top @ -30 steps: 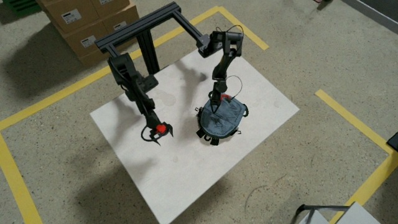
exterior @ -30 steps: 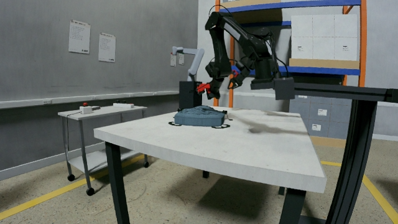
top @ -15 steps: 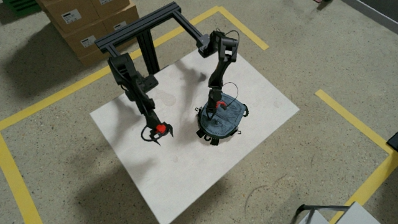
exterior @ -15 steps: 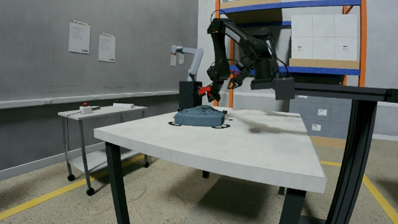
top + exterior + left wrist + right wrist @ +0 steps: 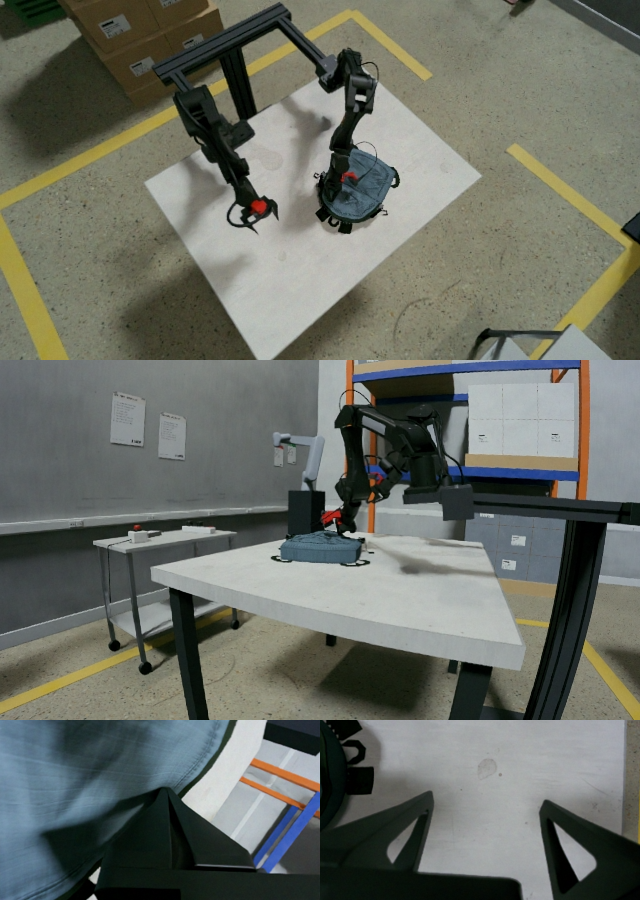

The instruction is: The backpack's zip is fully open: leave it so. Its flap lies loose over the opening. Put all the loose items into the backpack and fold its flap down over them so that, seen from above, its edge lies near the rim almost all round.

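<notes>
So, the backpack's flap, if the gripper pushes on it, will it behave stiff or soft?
The flap is probably soft and floppy, since its fabric shows fine creases. It may dent rather than tip the backpack, which sits low and broad on the table.

left arm point(image 5: 342, 139) point(image 5: 353, 455) point(image 5: 141, 844), jaws shut, right arm point(image 5: 218, 145) point(image 5: 392, 466) point(image 5: 420, 885), open

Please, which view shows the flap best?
The top view: it shows nearly the whole flap, partly behind the left arm. Exterior shows it edge-on; left wrist, only a part, close up; right wrist, no flap surface clearly.
</notes>
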`<act>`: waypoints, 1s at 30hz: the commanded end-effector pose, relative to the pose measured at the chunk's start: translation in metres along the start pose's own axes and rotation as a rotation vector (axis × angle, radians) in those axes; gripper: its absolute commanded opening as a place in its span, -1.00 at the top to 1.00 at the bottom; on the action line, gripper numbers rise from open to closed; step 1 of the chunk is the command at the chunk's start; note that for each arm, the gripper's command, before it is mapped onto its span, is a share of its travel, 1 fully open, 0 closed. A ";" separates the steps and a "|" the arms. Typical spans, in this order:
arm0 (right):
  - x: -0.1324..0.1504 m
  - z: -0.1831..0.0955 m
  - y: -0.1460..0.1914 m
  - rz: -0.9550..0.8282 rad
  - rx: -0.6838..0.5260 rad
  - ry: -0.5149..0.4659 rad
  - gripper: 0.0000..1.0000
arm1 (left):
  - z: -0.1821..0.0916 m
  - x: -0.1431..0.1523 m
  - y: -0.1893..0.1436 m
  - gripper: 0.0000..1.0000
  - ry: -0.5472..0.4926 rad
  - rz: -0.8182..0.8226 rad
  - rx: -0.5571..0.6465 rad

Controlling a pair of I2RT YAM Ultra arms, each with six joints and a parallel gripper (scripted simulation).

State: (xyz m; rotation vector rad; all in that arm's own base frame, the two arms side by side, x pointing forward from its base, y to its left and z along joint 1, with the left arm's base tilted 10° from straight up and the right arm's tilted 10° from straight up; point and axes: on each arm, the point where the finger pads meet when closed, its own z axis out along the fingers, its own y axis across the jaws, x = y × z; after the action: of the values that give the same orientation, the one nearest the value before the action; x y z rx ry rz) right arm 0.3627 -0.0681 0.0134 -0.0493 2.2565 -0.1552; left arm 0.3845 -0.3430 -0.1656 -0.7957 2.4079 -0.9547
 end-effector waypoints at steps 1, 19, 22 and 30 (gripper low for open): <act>-0.007 -0.003 0.004 -0.004 -0.006 -0.026 -0.80 | -0.011 0.002 -0.028 1.00 -0.009 0.007 0.060; -0.007 -0.003 0.004 -0.004 -0.006 -0.026 -0.80 | -0.075 0.005 -0.022 1.00 -0.009 0.005 0.059; -0.007 -0.003 0.004 -0.004 -0.006 -0.026 -0.80 | -0.087 0.005 -0.021 1.00 -0.009 0.004 0.059; -0.007 -0.003 0.004 -0.004 -0.006 -0.026 -0.80 | -0.090 0.005 -0.019 1.00 -0.003 0.014 0.060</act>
State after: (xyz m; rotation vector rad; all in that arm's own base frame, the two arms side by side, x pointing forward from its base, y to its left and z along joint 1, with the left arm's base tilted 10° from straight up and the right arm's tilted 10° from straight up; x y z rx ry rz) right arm 0.3627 -0.0681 0.0134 -0.0493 2.2565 -0.1552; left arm 0.3403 -0.3074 -0.1062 -0.7935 2.3885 -0.9741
